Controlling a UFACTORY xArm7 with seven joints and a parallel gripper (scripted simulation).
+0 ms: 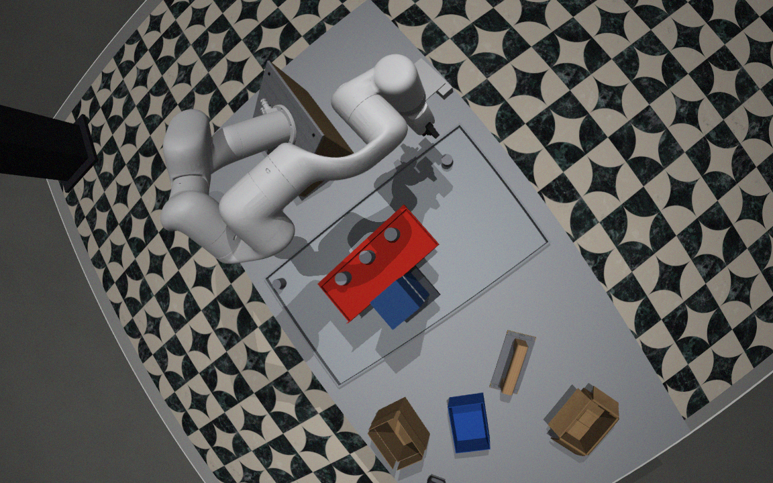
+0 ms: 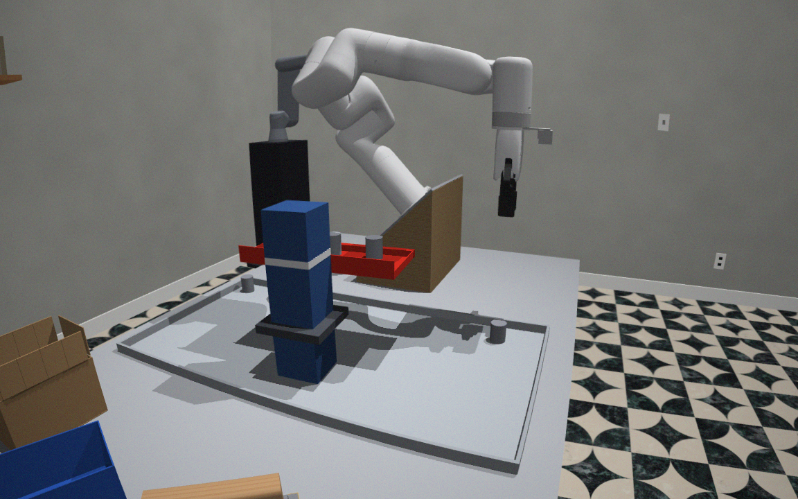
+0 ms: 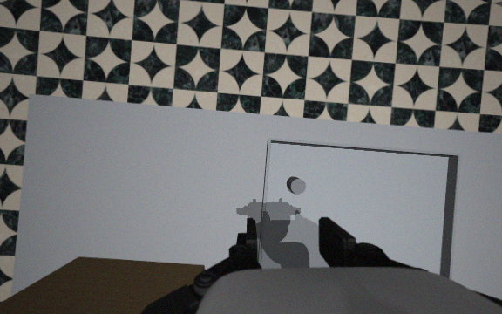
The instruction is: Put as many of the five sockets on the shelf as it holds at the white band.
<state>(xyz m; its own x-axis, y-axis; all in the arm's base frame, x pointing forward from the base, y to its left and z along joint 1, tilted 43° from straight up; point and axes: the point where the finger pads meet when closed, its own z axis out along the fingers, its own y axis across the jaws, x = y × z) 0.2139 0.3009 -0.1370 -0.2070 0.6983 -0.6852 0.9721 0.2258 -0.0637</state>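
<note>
So the red shelf (image 1: 371,285) (image 2: 364,267) sat level by the white band (image 2: 287,263) on the blue post (image 1: 398,302) (image 2: 298,291), with three grey sockets (image 1: 366,257) (image 2: 374,246) upright in a row inside its rim. Two more grey sockets (image 1: 447,161) (image 2: 497,331) (image 3: 297,186) stood down low, well apart, near opposite ends.

Dull grey walls (image 2: 606,186) rise above a dark-green-and-cream patterned floor (image 1: 647,149) (image 2: 699,384) (image 3: 242,70).

Top view: from high above, looking down on the arm (image 1: 311,174) and whole shelf (image 1: 419,252). Exterior view: farther back, from the side, facing the post (image 2: 298,291) and arm (image 2: 427,59). Wrist view: close behind the claw (image 1: 431,130) (image 2: 506,211) (image 3: 288,240), facing down. All three share the surface (image 1: 557,288) (image 2: 532,273) (image 3: 138,174).
</note>
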